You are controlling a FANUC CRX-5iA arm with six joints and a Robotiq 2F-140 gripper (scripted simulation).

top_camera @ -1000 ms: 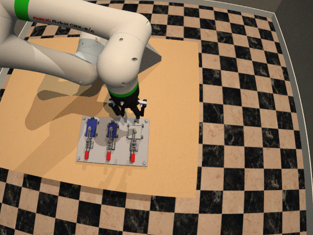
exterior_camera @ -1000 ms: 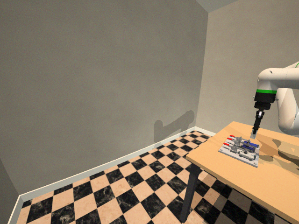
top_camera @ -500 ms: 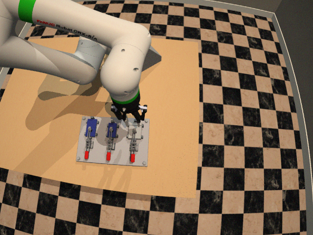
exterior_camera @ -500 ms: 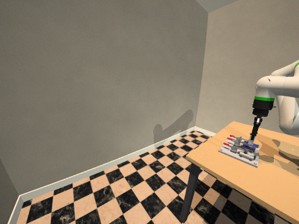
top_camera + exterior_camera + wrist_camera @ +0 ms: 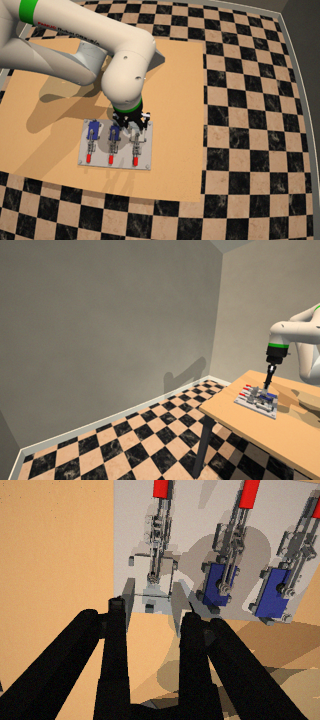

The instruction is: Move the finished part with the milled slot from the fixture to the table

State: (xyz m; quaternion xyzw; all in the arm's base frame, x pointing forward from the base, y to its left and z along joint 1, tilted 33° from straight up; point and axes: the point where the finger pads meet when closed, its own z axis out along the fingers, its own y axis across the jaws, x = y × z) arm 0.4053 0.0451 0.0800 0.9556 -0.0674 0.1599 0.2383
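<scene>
The grey fixture plate (image 5: 116, 143) lies on the table and holds three parts. The finished part (image 5: 135, 135) is pale grey and sits in the right nest; in the wrist view (image 5: 152, 582) it is on the left. Two blue blanks (image 5: 93, 130) (image 5: 113, 133) sit in the other nests and show in the wrist view (image 5: 217, 584) (image 5: 274, 594). Each part has a clamp with a red handle (image 5: 135, 160) lying over it, and all three clamps look alike. My gripper (image 5: 153, 591) hangs partly open and empty just above the back edge of the finished part (image 5: 133, 125).
The fixture sits near the front middle of the orange table top (image 5: 103, 116). My arm (image 5: 124, 74) reaches over the table behind the plate and casts shadows to the left. The table's right edge (image 5: 201, 124) is right of the fixture.
</scene>
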